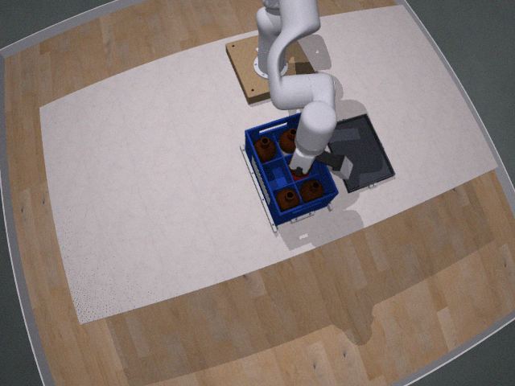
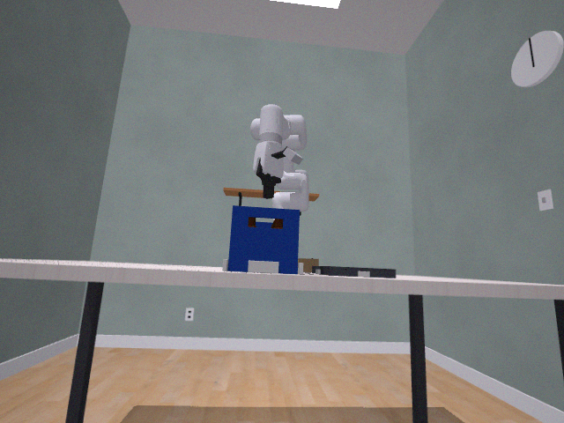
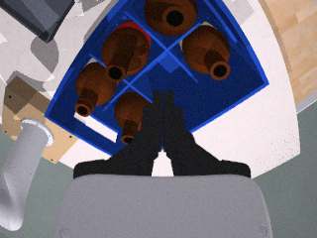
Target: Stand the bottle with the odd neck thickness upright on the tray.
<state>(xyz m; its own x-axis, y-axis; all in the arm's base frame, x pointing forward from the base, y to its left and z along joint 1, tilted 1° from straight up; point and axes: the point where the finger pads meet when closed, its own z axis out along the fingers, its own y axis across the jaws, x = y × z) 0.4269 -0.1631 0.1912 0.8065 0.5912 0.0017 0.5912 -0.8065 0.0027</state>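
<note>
The pincer (image 1: 300, 170) (image 2: 268, 196) (image 3: 161, 104) is together, with nothing between its tips. It points down over the blue crate (image 1: 305, 208) (image 2: 263, 246) (image 3: 240, 81). In the exterior view, its tips are a bit higher than the crate's top edge.

All five brown bottles are in the crate, each in its own little room. Two are in the end row near the arm's foot: one on the tray side (image 1: 288, 141) (image 3: 96, 86) and one on the far side (image 1: 264, 150) (image 3: 129, 110). The middle row has one bottle with some red by its bottom (image 1: 305, 172) (image 3: 126, 51), on the tray side. The arm hides most of it from the top. The room next to it has no bottle. The last row has two more, one nearer the tray (image 1: 311, 191) (image 3: 170, 15) and one farther away (image 1: 286, 201) (image 3: 205, 50). I cannot tell which neck is the odd one.

The dark tray (image 1: 365, 145) (image 2: 351, 271) (image 3: 35, 17) lies flat on the pale desk (image 1: 145, 186) (image 2: 181, 278) (image 3: 248, 121), beside the crate. No bottle stands on it. The crate sits level, with white strips (image 1: 258, 189) (image 2: 263, 267) along its bottom.
</note>
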